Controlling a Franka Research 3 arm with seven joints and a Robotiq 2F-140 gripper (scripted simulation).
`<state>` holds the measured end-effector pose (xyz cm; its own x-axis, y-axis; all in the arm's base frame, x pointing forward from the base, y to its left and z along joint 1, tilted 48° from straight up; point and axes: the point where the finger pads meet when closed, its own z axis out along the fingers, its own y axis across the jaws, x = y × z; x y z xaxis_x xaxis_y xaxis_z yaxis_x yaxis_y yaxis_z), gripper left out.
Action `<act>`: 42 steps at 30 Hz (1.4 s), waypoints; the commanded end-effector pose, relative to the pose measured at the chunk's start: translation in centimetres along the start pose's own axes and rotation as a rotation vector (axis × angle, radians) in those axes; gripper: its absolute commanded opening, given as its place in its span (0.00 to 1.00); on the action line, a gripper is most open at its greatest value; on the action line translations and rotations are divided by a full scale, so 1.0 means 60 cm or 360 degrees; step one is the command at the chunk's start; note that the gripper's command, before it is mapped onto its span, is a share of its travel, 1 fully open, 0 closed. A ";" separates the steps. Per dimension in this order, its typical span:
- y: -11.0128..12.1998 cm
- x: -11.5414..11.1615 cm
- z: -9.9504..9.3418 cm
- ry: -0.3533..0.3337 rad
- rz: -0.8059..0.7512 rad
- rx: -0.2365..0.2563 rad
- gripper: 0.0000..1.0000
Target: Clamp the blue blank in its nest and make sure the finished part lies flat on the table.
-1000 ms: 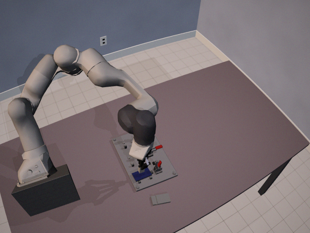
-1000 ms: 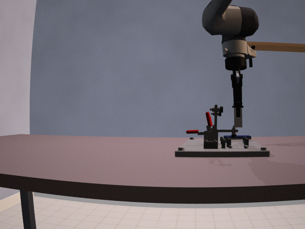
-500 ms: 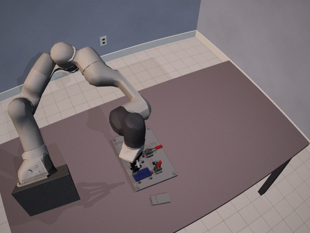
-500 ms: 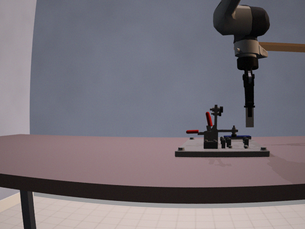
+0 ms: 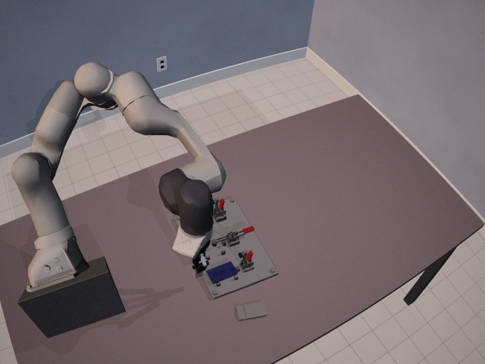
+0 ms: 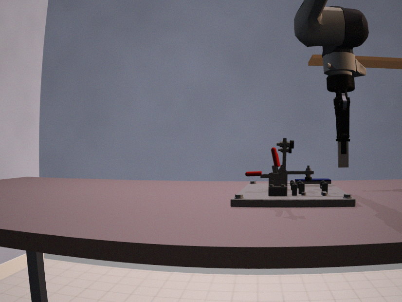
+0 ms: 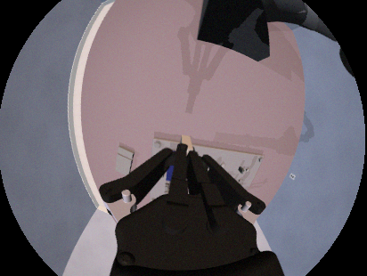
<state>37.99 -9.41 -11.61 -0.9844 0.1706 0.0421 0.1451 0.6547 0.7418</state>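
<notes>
Blue-coated rectangular blank (image 5: 221, 272) (image 6: 312, 179) (image 7: 169, 174), likely stiff, dense metal and perhaps slick, sits near one end of the grey fixture plate (image 5: 260, 275) (image 6: 292, 203) (image 7: 169, 143), best gripped across its long sides if reseated, as the black two-finger tool (image 5: 198, 273) (image 6: 343, 164) (image 7: 183, 142) hovers, pressed together and holding nothing.
</notes>
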 end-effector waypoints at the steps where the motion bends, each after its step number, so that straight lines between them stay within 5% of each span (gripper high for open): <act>1: -0.003 0.000 -0.001 -0.0009 -0.0040 0.0009 0.00; 14: -0.004 -0.001 0.053 -0.0009 -0.0040 0.0009 0.00; 42: -0.004 -0.001 0.063 -0.0009 -0.0040 0.0009 0.00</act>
<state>38.30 -6.95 -14.14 -0.9867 0.1609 0.0242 0.1259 0.6608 0.7400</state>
